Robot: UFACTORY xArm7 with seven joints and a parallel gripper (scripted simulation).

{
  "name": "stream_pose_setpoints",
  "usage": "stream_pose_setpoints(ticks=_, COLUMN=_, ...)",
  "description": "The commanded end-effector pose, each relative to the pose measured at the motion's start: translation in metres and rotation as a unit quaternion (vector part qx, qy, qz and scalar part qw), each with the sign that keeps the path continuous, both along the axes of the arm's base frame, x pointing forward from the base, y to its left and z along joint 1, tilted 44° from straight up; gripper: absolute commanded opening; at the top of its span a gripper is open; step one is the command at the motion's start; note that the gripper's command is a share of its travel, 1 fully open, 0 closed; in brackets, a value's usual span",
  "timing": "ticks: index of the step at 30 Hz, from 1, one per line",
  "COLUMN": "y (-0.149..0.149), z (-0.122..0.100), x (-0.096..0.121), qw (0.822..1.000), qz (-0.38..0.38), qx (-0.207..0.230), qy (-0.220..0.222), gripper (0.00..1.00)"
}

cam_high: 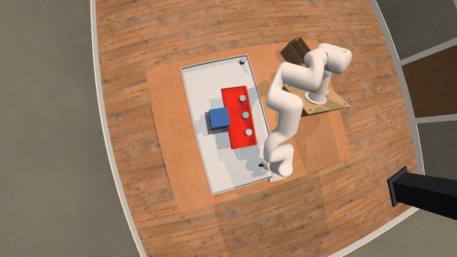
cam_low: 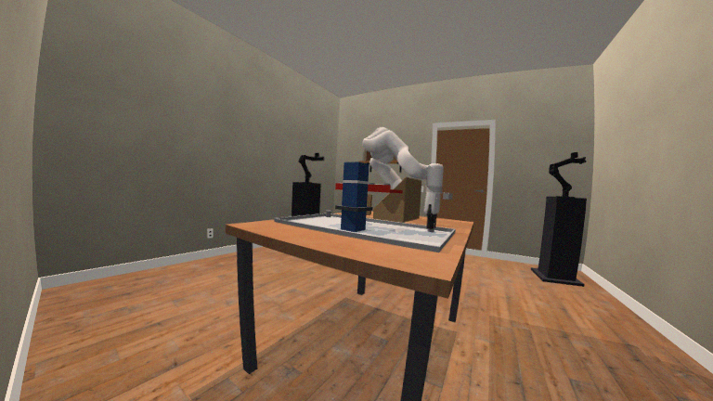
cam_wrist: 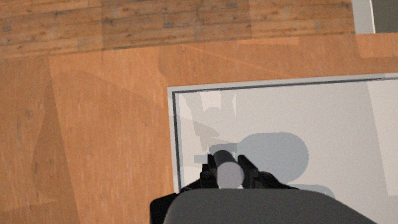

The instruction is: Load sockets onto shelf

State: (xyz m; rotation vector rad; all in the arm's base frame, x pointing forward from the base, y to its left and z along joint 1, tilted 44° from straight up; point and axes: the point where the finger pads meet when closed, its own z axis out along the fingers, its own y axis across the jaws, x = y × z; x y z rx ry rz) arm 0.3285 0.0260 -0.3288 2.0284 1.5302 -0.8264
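Three sockets (cam_high: 245,115) sit in a row on the red shelf (cam_high: 234,138), all inside its rim, spaced along the side nearest the arm (cam_high: 285,105). Shelf hangs off the blue post (cam_high: 219,117), well above the grey tray (cam_high: 204,96); in the exterior view it is a thin red bar (cam_low: 369,187) crossing the post (cam_low: 355,195) above a dark band. White band can't be made out from these views.

Fourth socket (cam_high: 242,61) stands alone in the tray's far corner, well apart from the shelf.

Fifth socket (cam_wrist: 230,172) is between the fingers at the tray's near corner, just inside the tray edge. Gripper (cam_wrist: 230,175) is clamped on it, one finger each side, touching. Socket is upright, round top facing the wrist camera. Can't tell if its base is on the tray or off it.

From the top the gripper (cam_high: 262,165) is mostly hidden under the wrist. In the exterior view it (cam_low: 430,224) points straight down at the tray on the desk (cam_low: 348,254).
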Motion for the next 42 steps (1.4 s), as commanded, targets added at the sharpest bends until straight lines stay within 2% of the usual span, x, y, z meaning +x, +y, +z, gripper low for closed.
stream_pose_setpoints(ticks=1, y=0.002, z=0.0, x=0.002, qw=1.0, qz=0.001, qx=0.002, qy=-0.001, gripper=0.0)
stream_pose_setpoints(ticks=20, y=0.003, z=0.001, x=0.002, qw=1.0, qz=0.001, qx=0.002, qy=-0.001, gripper=0.0)
stream_pose_setpoints(ticks=33, y=0.021, z=0.02, x=0.007, qw=1.0, qz=0.001, qx=0.002, qy=-0.001, gripper=0.0)
stream_pose_setpoints(ticks=42, y=0.023, z=0.022, x=0.007, qw=1.0, qz=0.001, qx=0.002, qy=-0.001, gripper=0.0)
